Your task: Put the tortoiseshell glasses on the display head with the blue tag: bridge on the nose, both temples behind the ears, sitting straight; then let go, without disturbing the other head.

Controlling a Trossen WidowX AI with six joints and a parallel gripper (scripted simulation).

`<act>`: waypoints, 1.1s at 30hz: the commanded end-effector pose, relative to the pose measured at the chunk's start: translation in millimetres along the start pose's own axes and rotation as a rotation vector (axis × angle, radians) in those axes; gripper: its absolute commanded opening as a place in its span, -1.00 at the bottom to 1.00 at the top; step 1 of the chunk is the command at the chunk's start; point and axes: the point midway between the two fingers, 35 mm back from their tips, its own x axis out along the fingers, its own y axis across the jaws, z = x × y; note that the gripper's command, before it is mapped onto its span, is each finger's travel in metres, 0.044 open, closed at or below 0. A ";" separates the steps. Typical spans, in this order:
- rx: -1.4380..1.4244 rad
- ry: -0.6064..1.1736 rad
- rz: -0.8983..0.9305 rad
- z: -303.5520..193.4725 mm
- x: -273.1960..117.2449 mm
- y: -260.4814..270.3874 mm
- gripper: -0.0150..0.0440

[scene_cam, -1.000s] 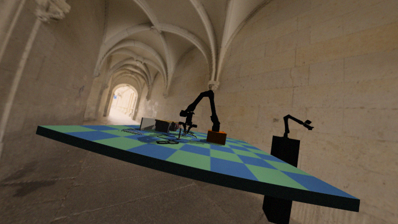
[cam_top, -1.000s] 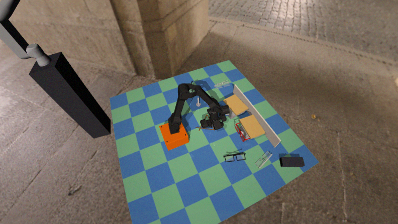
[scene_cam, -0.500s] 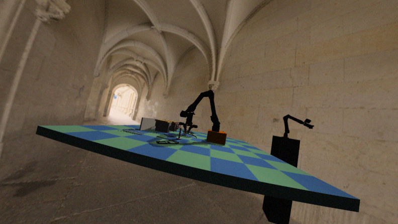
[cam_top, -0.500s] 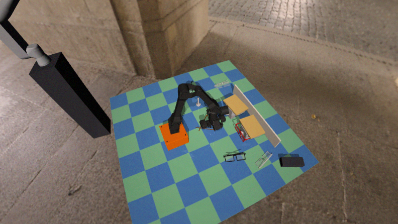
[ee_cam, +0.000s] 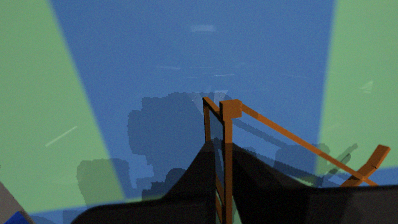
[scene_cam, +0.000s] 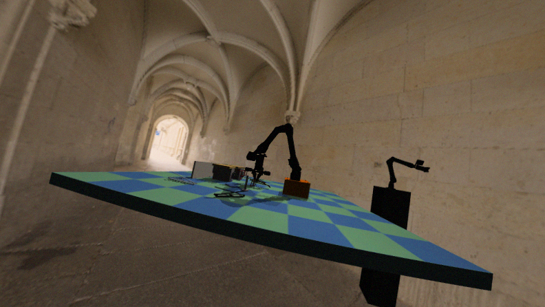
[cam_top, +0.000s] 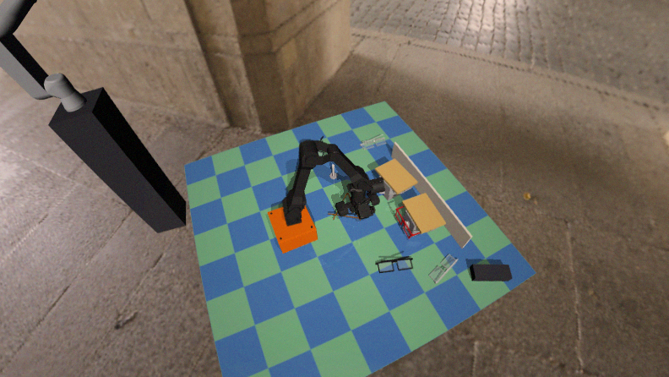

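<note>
Though partly hidden, the tortoiseshell glasses [cam_top: 346, 215] [scene_cam: 263, 184] [ee_cam: 228, 132] seem pinched in the nearly closed gripper [cam_top: 357, 210] [scene_cam: 255, 182] [ee_cam: 216, 146].

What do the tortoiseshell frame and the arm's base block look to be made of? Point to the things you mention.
Tortoiseshell glasses [cam_top: 351, 215] [ee_cam: 228, 150]: probably plastic, maybe painted metal; flat orange-brown, matte, with squared, slim rims and no bright glints.
Base block [cam_top: 292, 234] [scene_cam: 296, 188]: painted metal or molded plastic, can't tell which; even orange, low sheen, crisp edges, small dark dots at the top corners.
</note>
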 end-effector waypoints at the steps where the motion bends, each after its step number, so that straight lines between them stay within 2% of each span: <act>1: 0.000 0.000 0.000 0.0 0.1 0.1 -0.47; 9: 0.000 0.000 0.000 0.2 -6.7 1.5 -0.49; 23: 0.003 -0.004 -0.002 0.8 -97.6 5.1 -0.49; 33: 0.003 -0.002 -0.002 -20.0 -101.8 15.1 -0.49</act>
